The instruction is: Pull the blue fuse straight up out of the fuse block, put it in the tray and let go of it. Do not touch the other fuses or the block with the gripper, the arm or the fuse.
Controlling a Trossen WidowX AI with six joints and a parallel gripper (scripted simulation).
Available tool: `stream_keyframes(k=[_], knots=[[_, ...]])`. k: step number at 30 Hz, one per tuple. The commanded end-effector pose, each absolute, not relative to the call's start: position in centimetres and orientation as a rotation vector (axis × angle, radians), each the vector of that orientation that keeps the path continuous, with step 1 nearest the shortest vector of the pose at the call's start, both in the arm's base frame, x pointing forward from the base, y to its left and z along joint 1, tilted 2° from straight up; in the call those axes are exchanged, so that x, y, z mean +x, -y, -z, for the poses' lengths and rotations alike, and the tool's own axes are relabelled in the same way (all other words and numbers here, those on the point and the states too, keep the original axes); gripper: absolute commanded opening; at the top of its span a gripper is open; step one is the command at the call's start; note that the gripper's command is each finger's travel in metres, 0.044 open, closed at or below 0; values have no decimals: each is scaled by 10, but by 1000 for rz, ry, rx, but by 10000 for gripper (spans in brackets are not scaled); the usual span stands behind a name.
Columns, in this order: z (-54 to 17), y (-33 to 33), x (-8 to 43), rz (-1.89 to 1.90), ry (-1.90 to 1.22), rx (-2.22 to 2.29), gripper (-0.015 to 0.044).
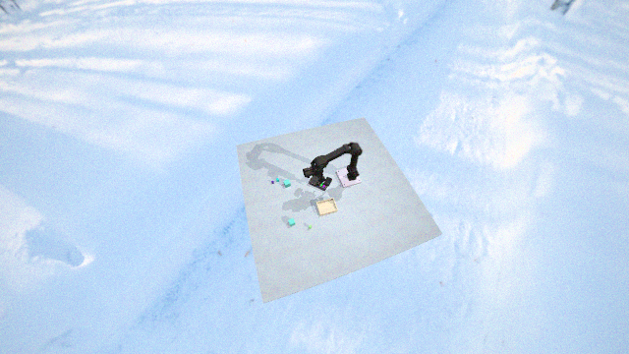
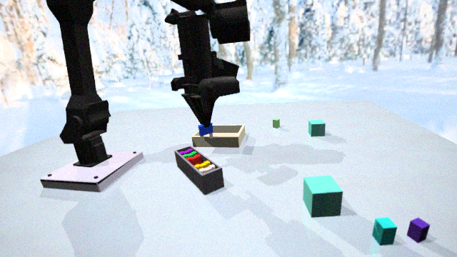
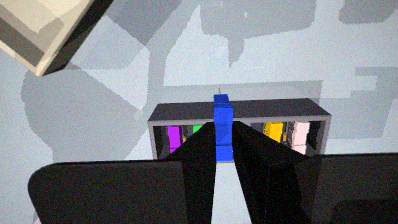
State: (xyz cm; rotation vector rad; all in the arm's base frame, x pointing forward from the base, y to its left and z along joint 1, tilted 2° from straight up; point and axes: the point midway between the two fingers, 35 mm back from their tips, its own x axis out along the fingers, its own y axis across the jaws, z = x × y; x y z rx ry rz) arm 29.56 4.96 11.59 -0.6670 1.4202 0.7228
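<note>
Find the blue fuse [image 2: 206,129] [image 3: 223,130] out of its slot and aloft, body up, pale prongs down, still to be delivered. Read the fingers [image 2: 205,116] as clenched on it, one on each side of the body, probably so as to leave the prongs free and the lift straight.

Below, see the fuse block [image 2: 200,178] [image 3: 185,109] on the bench [image 1: 369,221] [image 2: 250,221] [image 3: 100,90], apart from the fuse. Count in it purple [image 2: 186,152] [image 3: 173,137], green [image 2: 190,155] [image 3: 197,129], red [image 2: 194,159], yellow [image 2: 203,165] [image 3: 273,131] and white [image 2: 208,168] [image 3: 300,134] fuses, seated in a row. Red: hidden in the wrist view.

Note the tray [image 1: 326,206] [image 2: 218,142] [image 3: 20,35] beside the block, nothing seen inside it. Overlaps the fuse in the exterior view, but sits off to one side in the wrist view; judge the fuse not yet over it.

Judge extraction done, transfer in hand. Call next for a sideways carry at this height, to keep prongs and fingers off the block, then a lowering within the walls and release. Watch for clipping the rim, or tilting the fuse in so narrow a grip.
</note>
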Motion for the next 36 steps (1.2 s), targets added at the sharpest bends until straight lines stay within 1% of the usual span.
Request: stream_keyframes(k=[1,13,25,36], knots=[[-118,-74,296,-718,-1420,-665,0],[-122,-139,287,-723,-1418,-659,0],[-124,-202,263,-730,-1417,-652,0],[-117,-206,261,-731,-1417,-651,0]])
